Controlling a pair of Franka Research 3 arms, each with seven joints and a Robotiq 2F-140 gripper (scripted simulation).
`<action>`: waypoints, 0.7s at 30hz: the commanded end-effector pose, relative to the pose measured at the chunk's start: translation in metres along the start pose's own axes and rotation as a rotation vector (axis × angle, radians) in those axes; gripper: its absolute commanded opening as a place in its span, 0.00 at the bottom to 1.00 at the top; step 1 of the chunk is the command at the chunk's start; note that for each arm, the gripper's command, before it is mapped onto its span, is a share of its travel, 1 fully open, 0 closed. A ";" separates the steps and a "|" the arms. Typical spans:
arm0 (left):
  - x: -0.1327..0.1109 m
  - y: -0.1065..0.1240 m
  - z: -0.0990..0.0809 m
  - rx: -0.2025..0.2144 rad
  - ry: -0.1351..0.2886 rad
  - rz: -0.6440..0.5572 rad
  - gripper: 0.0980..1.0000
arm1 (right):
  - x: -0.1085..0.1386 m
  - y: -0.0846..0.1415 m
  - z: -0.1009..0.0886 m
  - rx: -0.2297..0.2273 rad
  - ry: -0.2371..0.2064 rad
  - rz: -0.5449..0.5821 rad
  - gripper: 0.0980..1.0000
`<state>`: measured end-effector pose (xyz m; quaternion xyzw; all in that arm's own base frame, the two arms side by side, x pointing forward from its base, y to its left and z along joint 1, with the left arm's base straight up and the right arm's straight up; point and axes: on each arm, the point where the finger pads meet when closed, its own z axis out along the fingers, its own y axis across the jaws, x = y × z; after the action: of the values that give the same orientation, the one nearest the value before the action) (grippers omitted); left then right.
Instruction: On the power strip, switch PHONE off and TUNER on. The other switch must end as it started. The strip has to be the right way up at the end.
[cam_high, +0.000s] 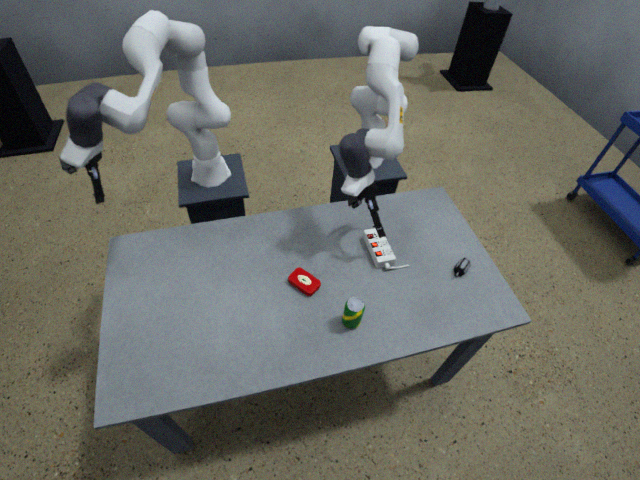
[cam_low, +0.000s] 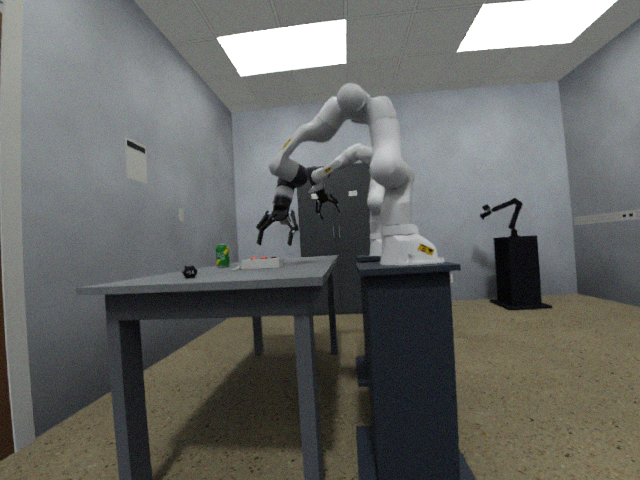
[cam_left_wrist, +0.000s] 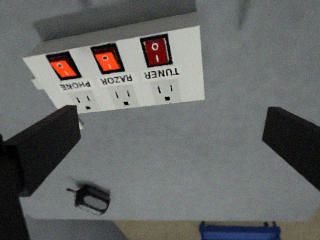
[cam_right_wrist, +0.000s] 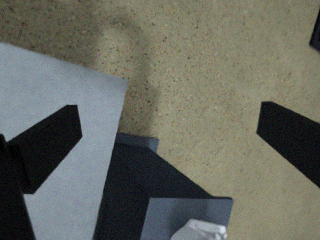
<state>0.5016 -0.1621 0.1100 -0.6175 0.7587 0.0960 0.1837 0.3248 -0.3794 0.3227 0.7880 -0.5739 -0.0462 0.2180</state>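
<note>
Top view: high, well back from the table (cam_high: 206, 320) (cam_low: 289, 279) (cam_left_wrist: 200, 165) (cam_right_wrist: 60, 90), facing steeply down across it toward the arm bases; whole tabletop in frame.
Exterior view: low, just above tabletop height, off one table end, facing lengthwise; shares table, power strip (cam_high: 382, 257) (cam_low: 262, 264) (cam_left_wrist: 130, 70) and green can (cam_high: 353, 314) (cam_low: 222, 256) with top.
Left wrist view: close above the strip, facing down, labels inverted; shares strip and blue cart (cam_high: 615, 200) (cam_left_wrist: 240, 233) with top.
Right wrist view: faces down over a table corner and floor (cam_high: 289, 103) (cam_low: 516, 372) (cam_left_wrist: 160, 229) (cam_right_wrist: 200, 75); shares both with top.
</note>
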 end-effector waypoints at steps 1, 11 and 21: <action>0.005 0.002 -0.002 -0.033 0.053 0.051 1.00 | 0.000 0.007 0.003 0.004 -0.030 0.037 1.00; 0.004 -0.005 -0.014 -0.105 0.264 -0.097 1.00 | 0.032 0.071 0.021 0.050 -0.137 0.252 1.00; 0.003 -0.017 -0.027 -0.123 0.398 -0.189 1.00 | 0.052 0.128 0.035 0.093 -0.215 0.433 1.00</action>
<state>0.5116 -0.1725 0.1321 -0.7191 0.6945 0.0139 0.0216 0.2300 -0.4639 0.3497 0.6657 -0.7316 -0.0512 0.1379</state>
